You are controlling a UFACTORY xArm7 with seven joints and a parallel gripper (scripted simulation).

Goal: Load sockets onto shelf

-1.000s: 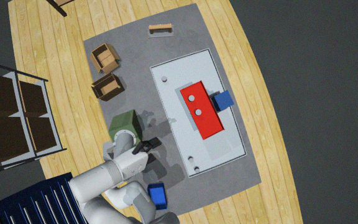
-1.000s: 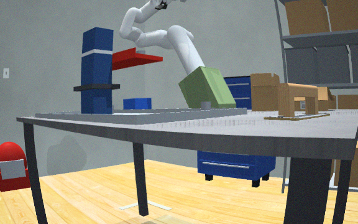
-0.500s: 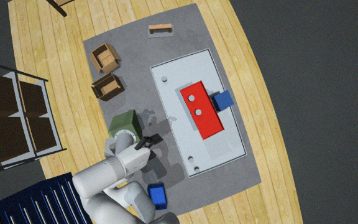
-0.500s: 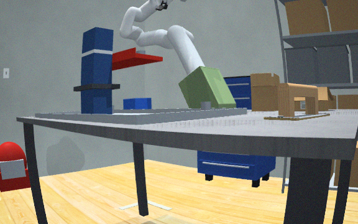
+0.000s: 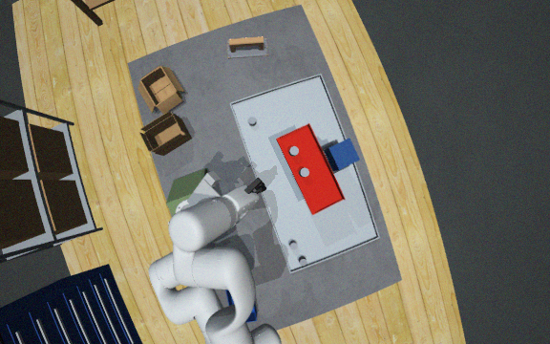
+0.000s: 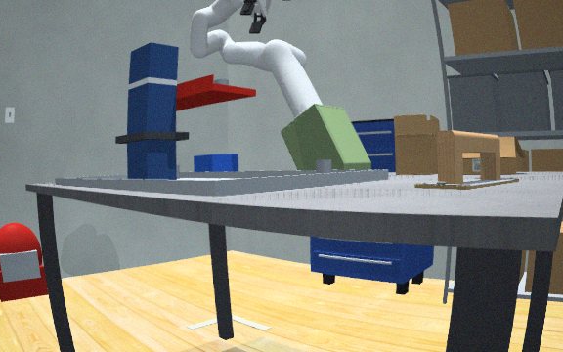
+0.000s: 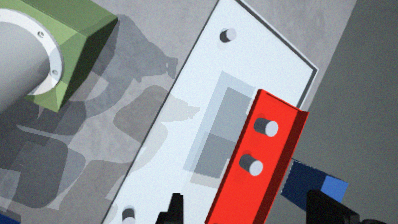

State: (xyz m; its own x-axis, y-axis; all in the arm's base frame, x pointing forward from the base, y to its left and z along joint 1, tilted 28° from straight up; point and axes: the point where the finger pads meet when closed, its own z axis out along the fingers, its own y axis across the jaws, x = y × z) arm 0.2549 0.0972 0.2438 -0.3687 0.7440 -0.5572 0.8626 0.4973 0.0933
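Note:
The red shelf is on the blue post; its top edge meets the post about level with the white band. Two grey sockets stand on it inside the rim, one nearer its end, the other nearer the middle. A lone socket and a pair, one beside another, stand on the pale tray. My gripper is open and empty, high above the tray's arm-side edge.
The pale tray has a low rim. A black collar rings the post below the shelf. A green block is at the arm's base. Two cardboard boxes and a wooden bridge-shaped piece stand on the table.

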